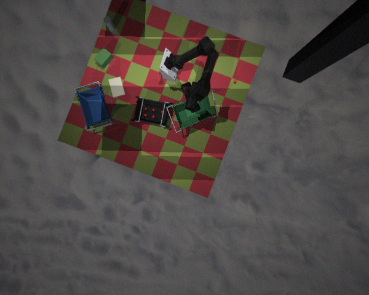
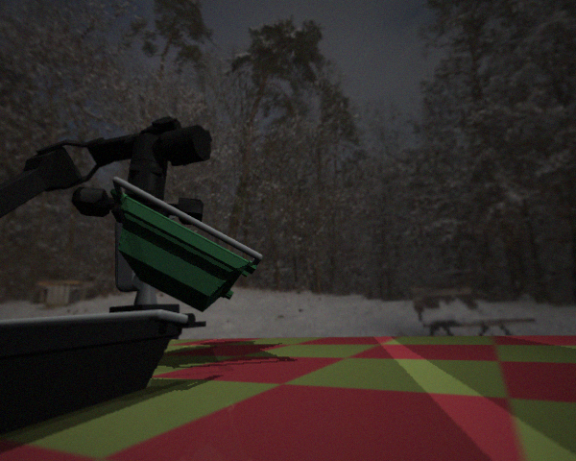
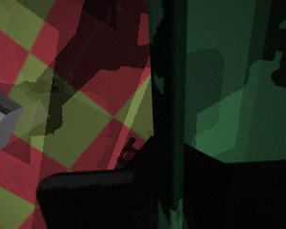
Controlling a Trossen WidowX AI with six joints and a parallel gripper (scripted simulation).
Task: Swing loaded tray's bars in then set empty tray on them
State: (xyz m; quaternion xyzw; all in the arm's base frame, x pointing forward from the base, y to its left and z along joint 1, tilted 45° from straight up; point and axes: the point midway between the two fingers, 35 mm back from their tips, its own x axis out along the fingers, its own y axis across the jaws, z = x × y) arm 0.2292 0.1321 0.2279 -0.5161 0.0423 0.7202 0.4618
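Observation:
The loaded black tray (image 1: pixel 150 121) (image 2: pixel 70 372) stands on the checkered mat with small red blocks (image 1: pixel 153 109) inside. Its left wire bar (image 1: pixel 141 109) and right wire bar (image 1: pixel 164 111) lie across its top, near the ends. My gripper (image 1: pixel 192 102) (image 3: pixel 160 141) is shut on a long-side rim of the empty green tray (image 1: pixel 184 118) (image 2: pixel 179 253) (image 3: pixel 205 29). That tray hangs in the air, clearly tilted, to the right of the black tray in the top view. Its own bars are swung outward. The fingertips are partly hidden by the tray and the arm.
A blue tray (image 1: pixel 95 107) with wire bars stands at the left. A cream block (image 1: pixel 116 86), a green block (image 1: pixel 104 58) and a grey cylinder (image 1: pixel 109 24) stand beyond it. A small red piece (image 1: pixel 235 82) lies near the right edge. A dark beam (image 1: pixel 334 41) shows upper right.

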